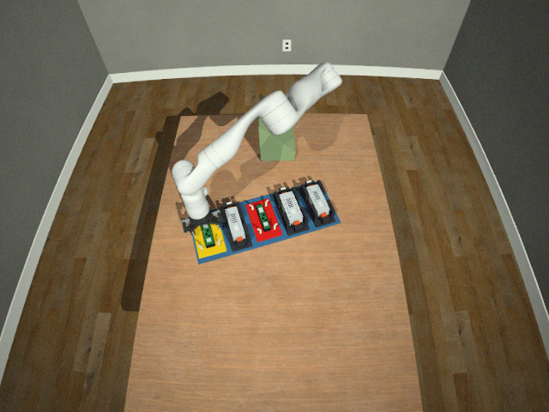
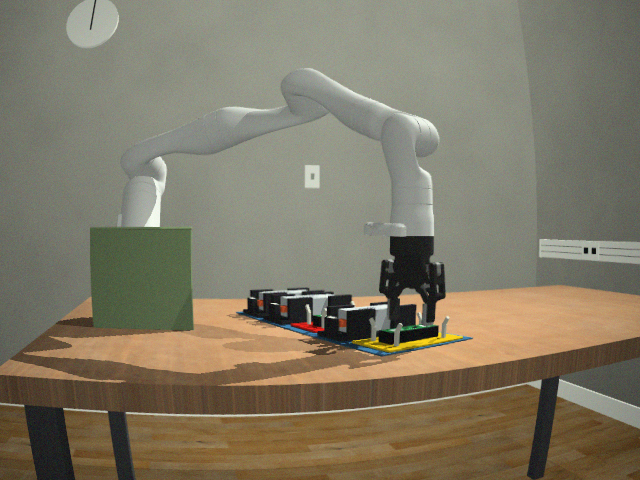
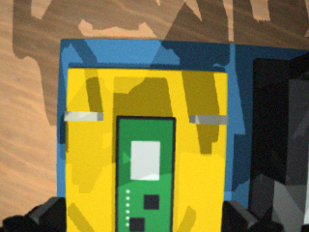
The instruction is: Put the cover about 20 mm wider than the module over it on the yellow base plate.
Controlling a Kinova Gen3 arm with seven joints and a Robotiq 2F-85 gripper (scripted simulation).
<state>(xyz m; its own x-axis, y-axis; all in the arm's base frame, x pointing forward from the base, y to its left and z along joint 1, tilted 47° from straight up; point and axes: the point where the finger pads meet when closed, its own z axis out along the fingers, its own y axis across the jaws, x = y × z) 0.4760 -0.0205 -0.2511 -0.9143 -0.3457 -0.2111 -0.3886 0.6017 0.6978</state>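
Three covers (image 1: 288, 209): in holders beside gripper, untouched.
Gripper (image 2: 412, 308): fingers apart, empty, low over module (image 3: 145, 174) on yellow plate (image 3: 203, 169).
Risk: descending further strikes module; firm squeeze dents cover walls.

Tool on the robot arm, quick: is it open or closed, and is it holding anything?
Tool: open wide, holding nothing, poised over the green module on the yellow plate.
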